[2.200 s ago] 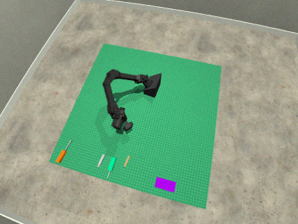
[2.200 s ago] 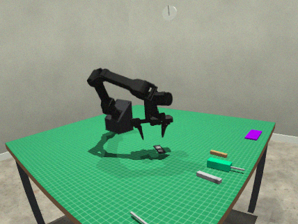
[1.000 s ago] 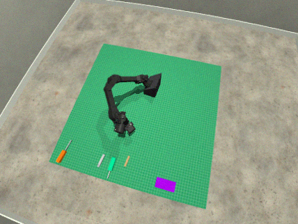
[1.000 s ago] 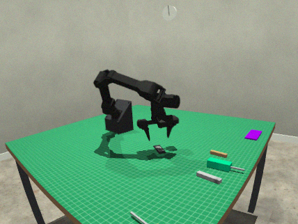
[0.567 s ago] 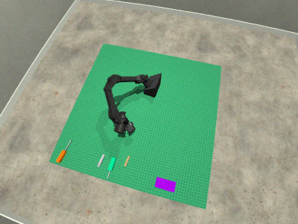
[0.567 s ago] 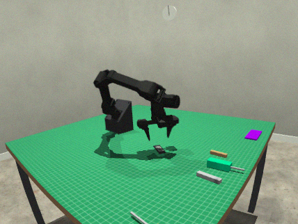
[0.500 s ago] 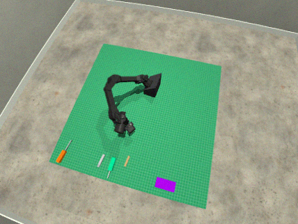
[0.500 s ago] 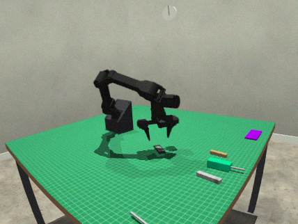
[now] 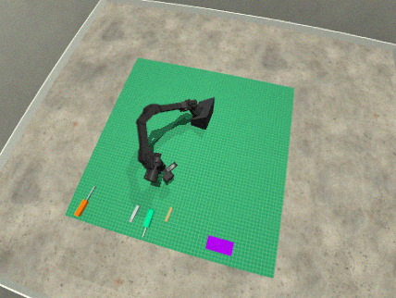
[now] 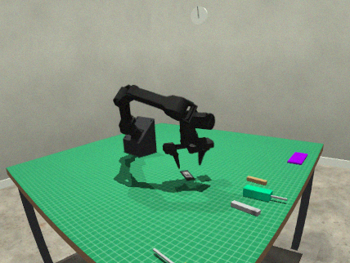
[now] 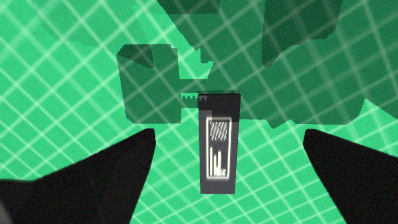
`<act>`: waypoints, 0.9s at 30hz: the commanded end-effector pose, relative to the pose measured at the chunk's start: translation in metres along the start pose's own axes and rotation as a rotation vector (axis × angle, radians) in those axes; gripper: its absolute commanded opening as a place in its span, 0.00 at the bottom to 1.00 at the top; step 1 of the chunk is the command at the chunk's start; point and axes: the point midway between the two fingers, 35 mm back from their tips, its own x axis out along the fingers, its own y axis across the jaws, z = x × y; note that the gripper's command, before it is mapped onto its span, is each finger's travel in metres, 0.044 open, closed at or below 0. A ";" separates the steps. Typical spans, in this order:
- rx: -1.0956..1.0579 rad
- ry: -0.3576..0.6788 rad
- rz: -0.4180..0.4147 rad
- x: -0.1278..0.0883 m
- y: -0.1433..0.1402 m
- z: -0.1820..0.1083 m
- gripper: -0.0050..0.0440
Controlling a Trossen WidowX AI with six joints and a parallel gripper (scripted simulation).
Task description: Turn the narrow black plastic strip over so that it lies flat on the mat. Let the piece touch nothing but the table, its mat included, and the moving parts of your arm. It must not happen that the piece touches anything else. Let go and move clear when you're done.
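Where the table comes closest to me, the orange-handled screwdriver is cut off by the exterior frame, its pale shaft showing and its handle out of sight. Beyond it lie a gray bar, a green-handled screwdriver and a tan stick, side by side and apart.

Farther in, I see the black strip on the green mat, its pale printed panel facing up. From overhead its long axis slants from lower left to upper right; in the wrist view it runs nearly straight up and down, crosswise to the line between the fingertips. A shadow darkens its upper end there, so that edge is hard to make out. The print is too coarse for me to read.

Above the strip hangs the gripper, spread wide with nothing between its fingers; from overhead its body hides much of the fingers. Behind it the arm bends back to its dark base. Over at the far right edge lies a purple rectangle, and a round clock is on the wall, its markings too faint to tell.
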 end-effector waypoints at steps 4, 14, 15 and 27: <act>0.000 -0.009 0.005 -0.006 0.001 0.006 0.54; 0.002 -0.010 0.006 -0.006 0.000 0.007 0.54; 0.002 -0.010 0.006 -0.006 0.000 0.007 0.54; 0.002 -0.010 0.006 -0.006 0.000 0.007 0.54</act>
